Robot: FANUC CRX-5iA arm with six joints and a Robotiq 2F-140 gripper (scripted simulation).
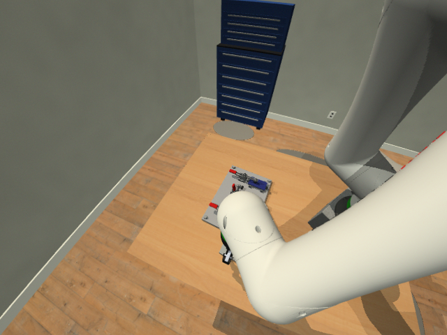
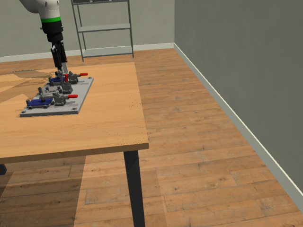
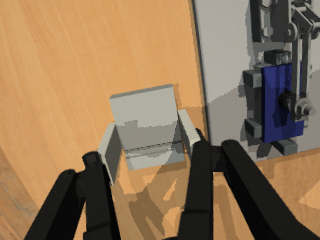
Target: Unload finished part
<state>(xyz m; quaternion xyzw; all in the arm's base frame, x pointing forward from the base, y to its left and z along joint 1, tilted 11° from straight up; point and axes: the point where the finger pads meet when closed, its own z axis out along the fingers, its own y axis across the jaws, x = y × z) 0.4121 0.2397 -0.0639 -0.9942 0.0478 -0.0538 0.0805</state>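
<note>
The finished part [image 3: 145, 117], plain grey with a milled slot, lies on the wooden table [image 3: 65, 65] [image 2: 110, 109] just beside the far end of the grey fixture plate [image 3: 220, 60] [image 2: 80, 93] [image 1: 210, 217]. My gripper [image 3: 149, 128] [image 2: 61, 69] stands over it, slightly open, with a finger pad close to each side of the part. A blue blank [image 3: 277, 102] [image 2: 55, 79] sits clamped in the nearest nest. The other blue blank [image 2: 39, 101] [image 1: 258, 184] sits clamped at the opposite end. The middle clamp's red handle [image 2: 66, 77] stands upright over an empty nest. In the top view the arm hides the gripper.
The two locked clamps' red handles [image 2: 84, 74] [image 2: 73, 96] stick out sideways off the plate. The table's edge [image 2: 140, 102] runs to the right of the fixture. A metal shelf rack [image 2: 105, 26] and a blue drawer cabinet [image 1: 251, 65] stand on the floor beyond the table.
</note>
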